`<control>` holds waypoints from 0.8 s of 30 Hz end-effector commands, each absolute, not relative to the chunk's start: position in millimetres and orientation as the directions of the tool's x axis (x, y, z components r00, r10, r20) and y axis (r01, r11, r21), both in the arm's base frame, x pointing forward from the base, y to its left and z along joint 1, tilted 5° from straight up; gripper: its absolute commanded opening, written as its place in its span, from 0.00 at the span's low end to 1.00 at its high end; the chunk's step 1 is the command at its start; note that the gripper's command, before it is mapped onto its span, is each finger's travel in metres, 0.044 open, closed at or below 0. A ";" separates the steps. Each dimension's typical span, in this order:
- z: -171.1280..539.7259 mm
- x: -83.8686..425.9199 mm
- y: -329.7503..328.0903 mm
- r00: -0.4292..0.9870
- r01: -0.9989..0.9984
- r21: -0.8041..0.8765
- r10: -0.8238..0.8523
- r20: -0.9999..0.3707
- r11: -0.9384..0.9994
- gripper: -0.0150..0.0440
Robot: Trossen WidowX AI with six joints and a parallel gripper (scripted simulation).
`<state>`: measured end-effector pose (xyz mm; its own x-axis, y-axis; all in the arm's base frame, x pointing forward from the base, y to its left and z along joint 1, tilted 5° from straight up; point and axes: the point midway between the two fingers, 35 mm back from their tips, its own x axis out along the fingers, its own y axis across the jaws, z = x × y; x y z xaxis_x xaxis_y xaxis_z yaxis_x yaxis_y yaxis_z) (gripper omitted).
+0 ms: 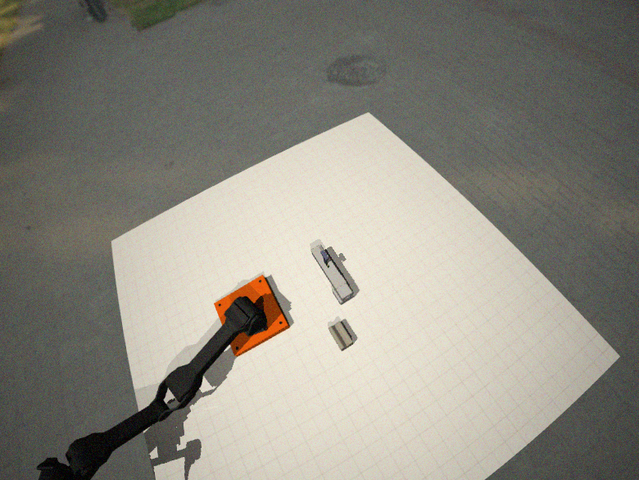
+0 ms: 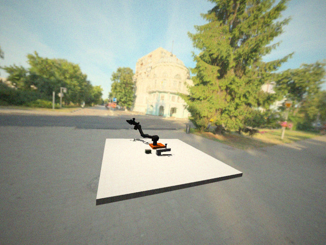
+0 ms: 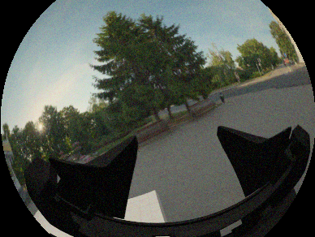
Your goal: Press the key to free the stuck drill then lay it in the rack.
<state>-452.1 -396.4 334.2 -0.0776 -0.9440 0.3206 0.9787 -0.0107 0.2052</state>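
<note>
A long grey bar (image 1: pixel 337 278) (image 2: pixel 164 150) has a thicker block at one end and stands clear of the table at the other. A small dark upright piece with a wider top, apparently the drill (image 1: pixel 325 256) (image 2: pixel 166 145), stands in the bar near its raised end. Which part is the key is too small to tell. The rack, a small grooved block (image 1: pixel 338 335) (image 2: pixel 148 151), sits a little apart from the bar's thick end. My gripper (image 3: pixel 179 135) (image 2: pixel 127 121) is open and empty, raised high and far from both, out past the table's edge.
The orange base plate (image 1: pixel 272 319) (image 2: pixel 159 146) of the arm is beside the bar and the rack. The arm (image 1: pixel 206 358) (image 2: pixel 141 131) reaches away from them over the edge of the white table (image 1: pixel 438 319) (image 2: pixel 136 171).
</note>
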 end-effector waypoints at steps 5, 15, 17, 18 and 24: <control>334.2 -452.1 -396.4 -0.078 0.979 0.205 -0.944 0.321 -0.011 0.71; 395.5 -433.5 -373.6 -0.068 0.973 0.227 -0.902 0.427 0.034 0.26; 426.3 -419.4 -361.9 -0.051 0.978 0.202 -0.877 0.478 0.054 0.25; 437.1 -414.0 -357.4 -0.043 0.979 0.192 -0.867 0.496 0.061 0.25; 517.0 -362.1 -318.9 0.033 0.986 0.106 -0.776 0.629 0.128 0.25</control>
